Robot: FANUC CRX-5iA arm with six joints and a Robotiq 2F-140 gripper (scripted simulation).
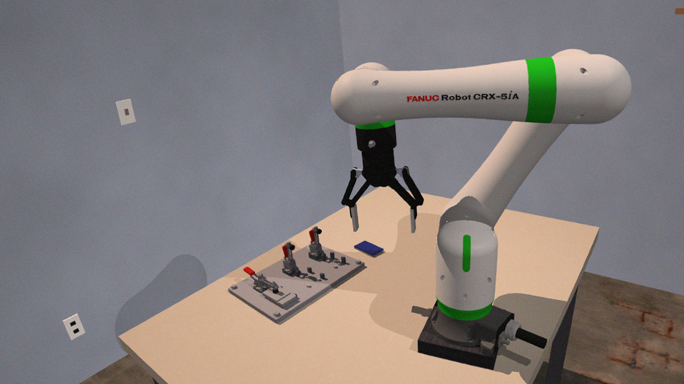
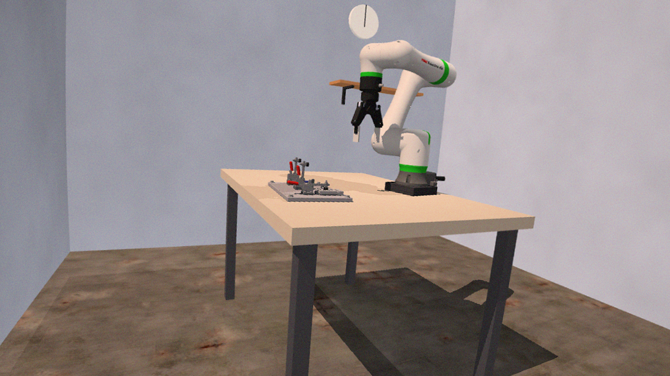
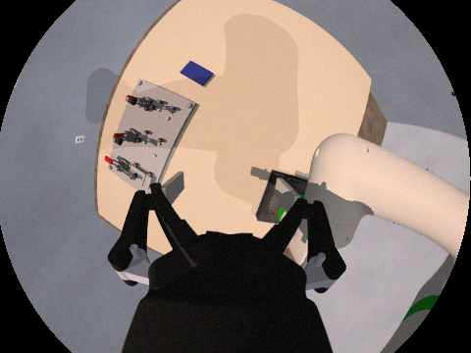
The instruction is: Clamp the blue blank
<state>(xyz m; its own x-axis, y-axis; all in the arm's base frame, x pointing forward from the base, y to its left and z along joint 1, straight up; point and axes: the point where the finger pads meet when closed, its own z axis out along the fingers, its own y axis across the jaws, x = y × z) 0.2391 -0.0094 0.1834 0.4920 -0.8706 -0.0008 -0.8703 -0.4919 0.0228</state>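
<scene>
Against grey-blue walls, above a rust-stained floor (image 1: 650, 326) (image 2: 159, 326): one pale wood tabletop (image 1: 200, 350) (image 2: 408, 226) (image 3: 196, 196) on dark legs, crossed by the arm's shadow.

Item: FANUC CRX-5iA arm (image 1: 454, 93) (image 2: 411, 59) (image 3: 392, 172), white with green bands, mounted at the tabletop's edge.

Item: fixture plate (image 1: 333, 285) (image 2: 301, 198) (image 3: 177, 118), grey, three nests; two toggle clamps stand raised, bars up.

Item: end effector (image 1: 383, 219) (image 2: 366, 135) (image 3: 230, 182), two-fingered, released, spread wide above the tabletop, holding nothing.

Item: third toggle clamp (image 1: 263, 283) (image 3: 125, 167), red handle low, its bar over the finished part. Whether it is locked cannot be told.

Item: finished part (image 1: 282, 297) (image 3: 142, 180), grey, slotted, in the end nest. Risk: pulled with its clamp down, it could jam or shift the fixture.

Item: blue blank (image 1: 369, 248) (image 3: 197, 73), flat on the tabletop beside the plate. Risks: a skewed grip could seat it off its pads or blocks; a short handle push could leave its clamp unlocked.

Fittings: wall clock (image 2: 364, 21), wooden shelf (image 2: 340, 82), light switch (image 1: 126, 112), socket plate (image 1: 74, 326) (image 3: 79, 139).
</scene>
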